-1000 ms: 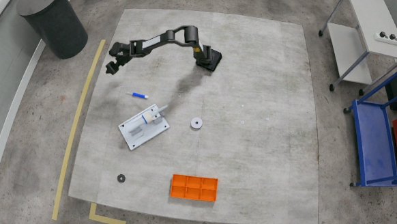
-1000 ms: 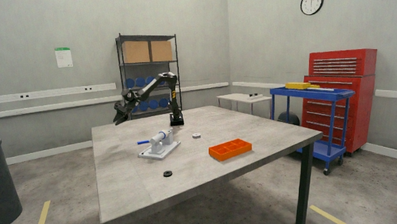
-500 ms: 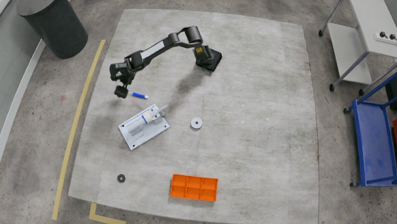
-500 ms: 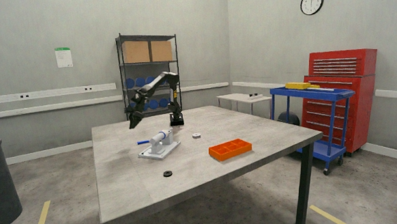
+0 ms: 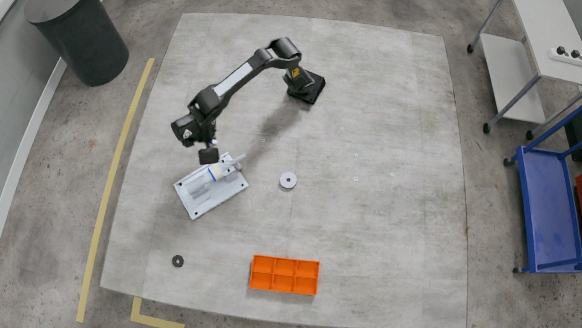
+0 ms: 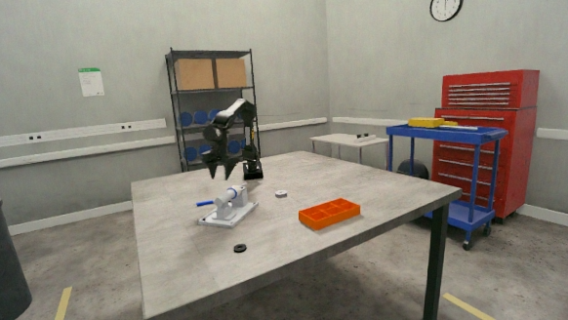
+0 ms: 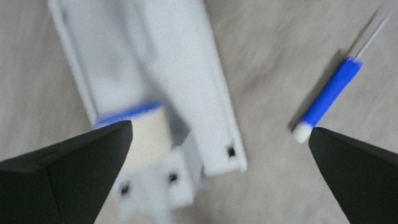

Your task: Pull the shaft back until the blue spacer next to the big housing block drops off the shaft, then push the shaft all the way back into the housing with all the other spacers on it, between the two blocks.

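Note:
The white fixture baseplate (image 5: pixel 211 187) lies left of the table's middle and carries the pale shaft (image 5: pixel 222 167) with a blue spacer (image 5: pixel 214 173) on it. The shaft's end sticks out toward the arm's base. It also shows in the exterior view (image 6: pixel 226 196), with the blue spacer (image 6: pixel 234 192). My gripper (image 6: pixel 221 171) hangs open and empty a little above the fixture. In the blurred wrist view the gripper's fingers frame the baseplate (image 7: pixel 150 75), the blue spacer (image 7: pixel 127 114) and a cream part beside it.
A small blue-handled tool (image 6: pixel 205 203) lies on the table beside the fixture, also in the wrist view (image 7: pixel 327 100). A white disc (image 5: pixel 288 180) lies to the right, a black ring (image 5: pixel 175 258) near the front, and an orange compartment tray (image 5: pixel 284 273) at the front edge.

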Controlling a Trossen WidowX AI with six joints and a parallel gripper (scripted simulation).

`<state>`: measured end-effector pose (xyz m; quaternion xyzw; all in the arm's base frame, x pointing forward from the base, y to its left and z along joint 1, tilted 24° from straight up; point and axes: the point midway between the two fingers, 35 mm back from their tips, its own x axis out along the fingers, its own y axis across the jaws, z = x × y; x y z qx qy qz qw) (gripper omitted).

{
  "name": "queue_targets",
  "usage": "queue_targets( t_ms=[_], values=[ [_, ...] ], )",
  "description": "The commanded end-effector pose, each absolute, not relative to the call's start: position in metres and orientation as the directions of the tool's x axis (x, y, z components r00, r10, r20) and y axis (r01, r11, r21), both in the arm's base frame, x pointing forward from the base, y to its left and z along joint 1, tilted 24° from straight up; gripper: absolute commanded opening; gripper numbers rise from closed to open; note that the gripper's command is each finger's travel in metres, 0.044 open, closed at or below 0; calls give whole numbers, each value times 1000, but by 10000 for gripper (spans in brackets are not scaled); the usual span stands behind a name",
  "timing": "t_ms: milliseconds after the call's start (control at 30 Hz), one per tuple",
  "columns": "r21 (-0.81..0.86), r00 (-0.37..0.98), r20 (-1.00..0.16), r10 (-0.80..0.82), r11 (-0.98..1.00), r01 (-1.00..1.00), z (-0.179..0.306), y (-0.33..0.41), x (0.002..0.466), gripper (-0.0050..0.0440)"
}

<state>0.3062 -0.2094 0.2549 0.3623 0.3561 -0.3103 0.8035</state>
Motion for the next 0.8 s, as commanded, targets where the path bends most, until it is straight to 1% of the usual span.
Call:
queue_targets(
  t_ms=[0, 100, 133, 167, 300, 767],
  values=[
    [308, 546, -812, -209, 641, 703, 285, -173, 301, 440],
    [293, 534, -823, -192, 662, 690, 286, -165, 299, 440],
    [265, 483, -862, -153, 675, 688, 279, -153, 293, 440],
    [247, 481, -866, -139, 717, 652, 285, -141, 293, 440],
    [204, 432, -897, -95, 777, 596, 292, -114, 277, 440],
    [203, 420, -904, -87, 776, 598, 289, -114, 279, 440]
  ],
)
